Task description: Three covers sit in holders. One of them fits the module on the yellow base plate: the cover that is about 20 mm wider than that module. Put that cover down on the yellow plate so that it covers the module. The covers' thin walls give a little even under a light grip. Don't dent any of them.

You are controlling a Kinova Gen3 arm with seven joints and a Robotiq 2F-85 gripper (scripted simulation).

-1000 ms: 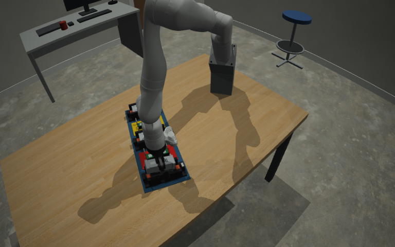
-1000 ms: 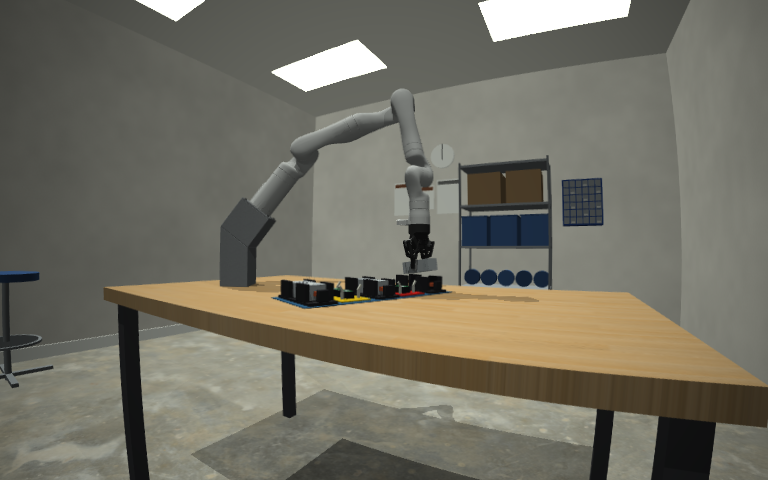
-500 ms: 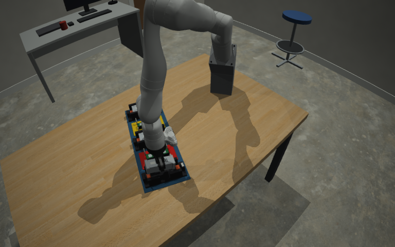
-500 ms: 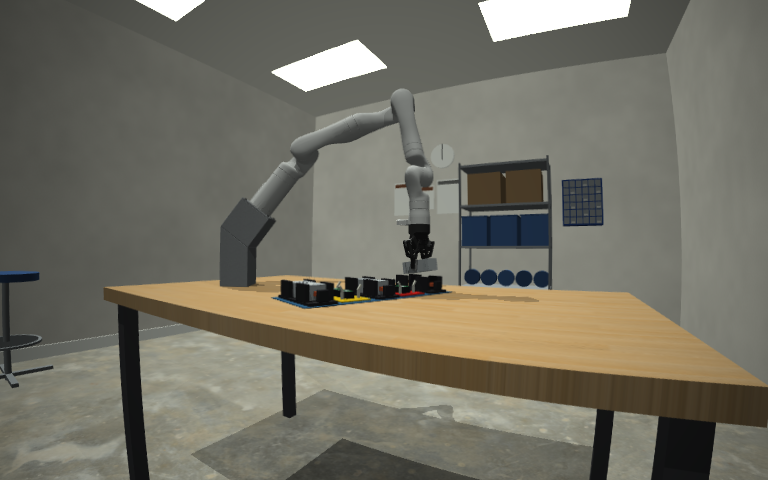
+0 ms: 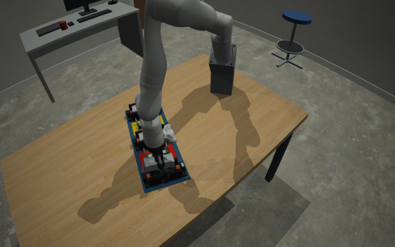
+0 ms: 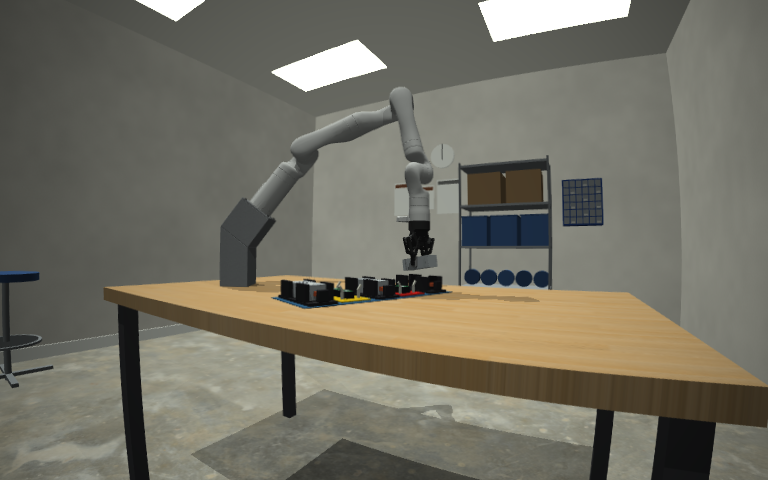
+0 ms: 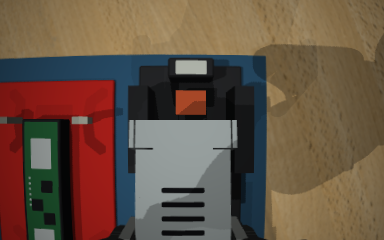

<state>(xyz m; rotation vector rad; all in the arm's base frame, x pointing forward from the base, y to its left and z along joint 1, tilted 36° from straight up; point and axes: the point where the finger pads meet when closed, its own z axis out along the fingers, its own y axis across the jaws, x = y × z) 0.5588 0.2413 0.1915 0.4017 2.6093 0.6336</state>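
My gripper point(image 5: 159, 162) is shut on a grey cover point(image 5: 154, 161) with vent slots and holds it in the air above the near end of the blue tray point(image 5: 157, 151). In the side view the cover point(image 6: 420, 262) hangs clear above the holders. In the wrist view the cover point(image 7: 182, 175) is over an empty black holder point(image 7: 192, 107) with an orange block. The yellow base plate point(image 5: 135, 126) lies farther back along the tray, mostly hidden by my arm; its module is barely visible. It also shows in the side view point(image 6: 351, 298).
A red plate point(image 7: 55, 150) with a green circuit module point(image 7: 42, 180) lies beside the empty holder. Other black holders with covers point(image 6: 305, 290) stand along the tray. The arm's base point(image 5: 222, 74) is at the table's far side.
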